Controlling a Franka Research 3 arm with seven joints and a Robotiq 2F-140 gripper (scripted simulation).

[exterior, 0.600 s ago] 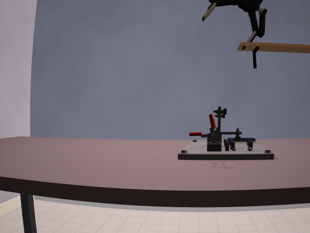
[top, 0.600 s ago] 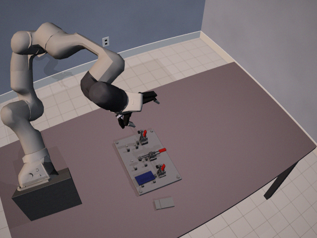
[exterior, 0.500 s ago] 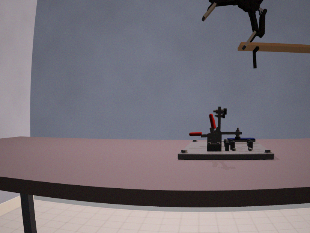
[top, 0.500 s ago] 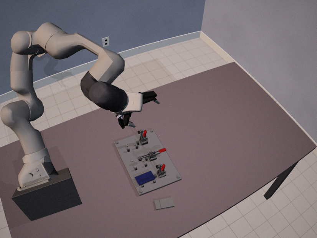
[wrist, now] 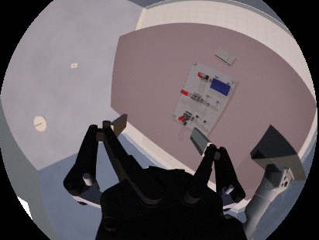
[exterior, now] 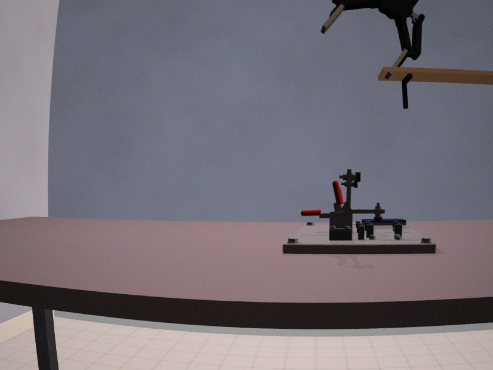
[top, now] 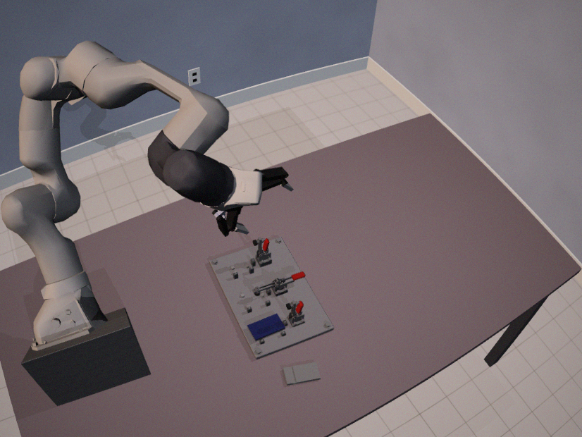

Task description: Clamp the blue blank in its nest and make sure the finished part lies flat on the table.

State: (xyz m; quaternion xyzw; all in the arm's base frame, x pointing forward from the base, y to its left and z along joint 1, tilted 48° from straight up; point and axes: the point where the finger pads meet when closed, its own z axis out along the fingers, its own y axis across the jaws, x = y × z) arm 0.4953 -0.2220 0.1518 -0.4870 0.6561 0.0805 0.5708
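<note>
The grey fixture plate [top: 224,274] [exterior: 358,249] [wrist: 202,70] carries three nests with red-handled toggle clamps. The blue blank [top: 266,328] [exterior: 384,220] [wrist: 221,86] lies in the nest at the near end. That nest's clamp [top: 296,312] has its handle upright and its bar off the blank. The far clamp [top: 263,251] also stands open. The middle clamp's handle [top: 297,275] [exterior: 310,212] lies flat, over an empty nest. The grey finished part [top: 301,373] [wrist: 224,56] lies flat on the table just in front of the plate. My gripper [top: 264,207] [exterior: 357,51] [wrist: 160,127] is open wide and empty, high above the plate's far end.
The robot's dark pedestal [top: 84,359] stands at the table's left. A wooden shelf [exterior: 437,75] on a bracket shows near the gripper in the exterior view. The table's front edge [top: 423,376] runs close past the finished part.
</note>
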